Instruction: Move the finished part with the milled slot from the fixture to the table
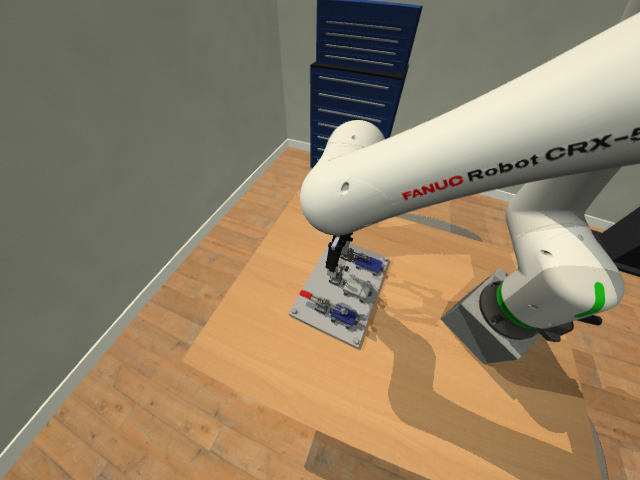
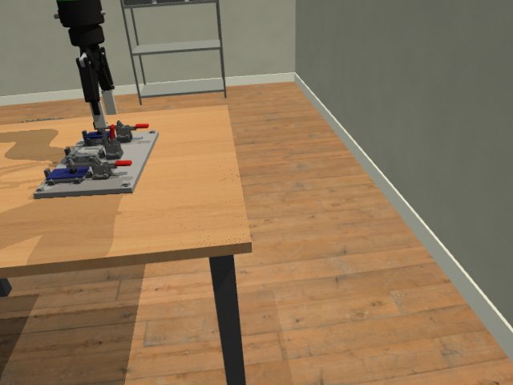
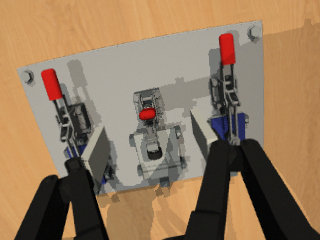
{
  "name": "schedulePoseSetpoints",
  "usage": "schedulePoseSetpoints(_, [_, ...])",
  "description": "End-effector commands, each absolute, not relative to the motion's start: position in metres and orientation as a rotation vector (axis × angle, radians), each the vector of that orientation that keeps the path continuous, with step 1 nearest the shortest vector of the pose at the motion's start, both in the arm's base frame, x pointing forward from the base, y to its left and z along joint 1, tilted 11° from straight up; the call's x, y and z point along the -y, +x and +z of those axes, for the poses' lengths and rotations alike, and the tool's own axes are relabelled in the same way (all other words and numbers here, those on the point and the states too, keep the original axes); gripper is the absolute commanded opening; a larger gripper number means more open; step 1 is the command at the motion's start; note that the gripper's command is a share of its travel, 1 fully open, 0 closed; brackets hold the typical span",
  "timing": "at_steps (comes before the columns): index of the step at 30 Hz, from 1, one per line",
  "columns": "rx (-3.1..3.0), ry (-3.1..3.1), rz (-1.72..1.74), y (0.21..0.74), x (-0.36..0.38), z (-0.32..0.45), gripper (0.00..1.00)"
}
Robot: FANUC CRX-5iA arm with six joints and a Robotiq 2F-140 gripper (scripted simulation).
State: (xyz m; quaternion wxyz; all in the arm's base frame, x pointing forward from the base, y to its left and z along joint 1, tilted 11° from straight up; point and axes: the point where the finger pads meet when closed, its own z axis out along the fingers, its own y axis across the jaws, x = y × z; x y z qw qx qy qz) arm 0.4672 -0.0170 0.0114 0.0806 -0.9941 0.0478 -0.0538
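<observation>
The fixture plate (image 1: 323,330) (image 2: 143,159) (image 3: 115,65) lies on the table. The light grey finished part (image 1: 358,289) (image 2: 86,153) (image 3: 169,150) sits in the middle nest; its slot is unclear. The middle clamp's red handle (image 2: 112,131) (image 3: 147,114) stands up and its arm looks raised. One blue blank (image 1: 343,317) (image 2: 97,135) and the other blue blank (image 1: 369,264) (image 2: 66,172) (image 3: 242,125) sit in the outer nests, clamp arms over them, handles folded out. My gripper (image 2: 105,119) (image 3: 149,130) is open and empty above the middle clamp, fingers to either side. Pad contact is too small to see.
The outer clamps' red handles (image 3: 51,84) (image 3: 227,48) extend to the plate's handle side. Bolts (image 3: 254,33) stand at the plate corners. The robot's base (image 1: 485,330) stands on the table beyond the blanks' side. A shelf rack (image 2: 178,47) and a blue cabinet (image 1: 356,98) stand off the table.
</observation>
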Motion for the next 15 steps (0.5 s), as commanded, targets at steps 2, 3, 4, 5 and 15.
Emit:
schedulePoseSetpoints(2, [-0.143,-2.972,-0.161,0.464,0.017,0.011,0.58])
schedulePoseSetpoints(3, [-0.143,-2.972,-0.161,0.462,0.017,0.011,0.58])
schedulePoseSetpoints(4, [-0.143,-2.972,-0.161,0.461,0.016,0.011,0.58])
schedulePoseSetpoints(5, [-0.143,-2.972,-0.161,0.459,0.016,0.011,0.58])
schedulePoseSetpoints(15, [-0.143,-2.972,-0.161,0.436,0.014,0.008,0.58])
